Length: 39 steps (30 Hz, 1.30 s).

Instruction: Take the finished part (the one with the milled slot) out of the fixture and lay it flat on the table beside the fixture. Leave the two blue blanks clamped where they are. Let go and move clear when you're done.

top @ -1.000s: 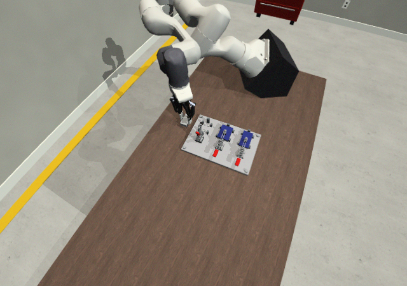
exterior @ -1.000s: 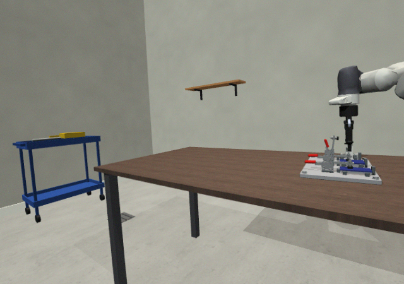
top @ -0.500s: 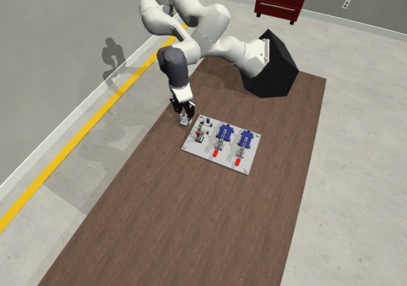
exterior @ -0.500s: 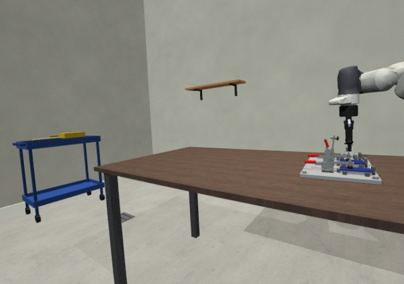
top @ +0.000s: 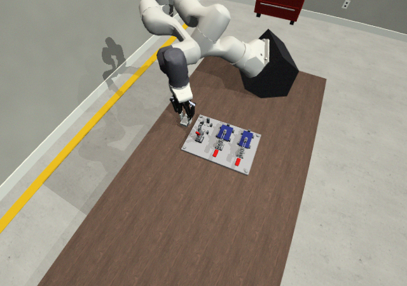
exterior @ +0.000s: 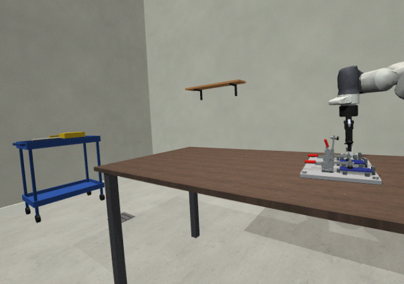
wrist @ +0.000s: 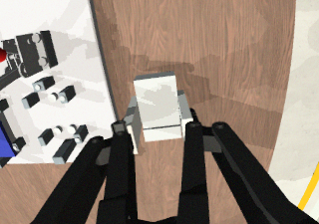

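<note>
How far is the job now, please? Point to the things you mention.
Done: the part (top: pixel 185 121) (wrist: pixel 158 102) is out of the fixture (top: pixel 226 163) (exterior: pixel 339 177) (wrist: pixel 65 5), beside it; both blanks (top: pixel 225 132) (top: pixel 245 139) are clamped.
In hand: the gripper (top: pixel 186 114) (exterior: pixel 349 150) (wrist: pixel 159 104) is closed on the part.
Left: make sure it lies flat, release, move clear.

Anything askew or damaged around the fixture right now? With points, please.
Nothing stands out: both blue blanks (top: pixel 229 129) (top: pixel 243 143) sit clamped, and the open toggle clamp (top: pixel 199 136) (exterior: pixel 327 160) (wrist: pixel 35 54) fits its unloaded station.
</note>
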Tool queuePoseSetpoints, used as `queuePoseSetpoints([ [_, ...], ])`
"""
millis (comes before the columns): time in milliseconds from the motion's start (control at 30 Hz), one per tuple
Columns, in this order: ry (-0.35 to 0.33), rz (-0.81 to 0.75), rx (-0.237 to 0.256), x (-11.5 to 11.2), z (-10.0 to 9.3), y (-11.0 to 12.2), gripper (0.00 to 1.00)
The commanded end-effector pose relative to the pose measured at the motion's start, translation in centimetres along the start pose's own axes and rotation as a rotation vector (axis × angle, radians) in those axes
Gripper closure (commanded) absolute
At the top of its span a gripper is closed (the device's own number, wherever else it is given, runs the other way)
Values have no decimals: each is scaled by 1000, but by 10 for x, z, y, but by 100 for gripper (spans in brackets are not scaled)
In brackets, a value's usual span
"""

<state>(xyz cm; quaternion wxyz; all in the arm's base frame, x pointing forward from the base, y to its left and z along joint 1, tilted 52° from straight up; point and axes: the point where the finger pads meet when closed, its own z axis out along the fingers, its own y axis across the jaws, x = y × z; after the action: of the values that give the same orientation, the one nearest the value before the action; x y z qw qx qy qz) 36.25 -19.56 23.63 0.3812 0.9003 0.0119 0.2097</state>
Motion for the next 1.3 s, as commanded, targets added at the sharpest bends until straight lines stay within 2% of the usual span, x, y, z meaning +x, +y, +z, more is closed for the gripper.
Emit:
queuePoseSetpoints([
  [0, 6, -1, 3, -5, 36, -7, 100],
  [1267, 6, -1, 3, -6, 41, -8, 100],
])
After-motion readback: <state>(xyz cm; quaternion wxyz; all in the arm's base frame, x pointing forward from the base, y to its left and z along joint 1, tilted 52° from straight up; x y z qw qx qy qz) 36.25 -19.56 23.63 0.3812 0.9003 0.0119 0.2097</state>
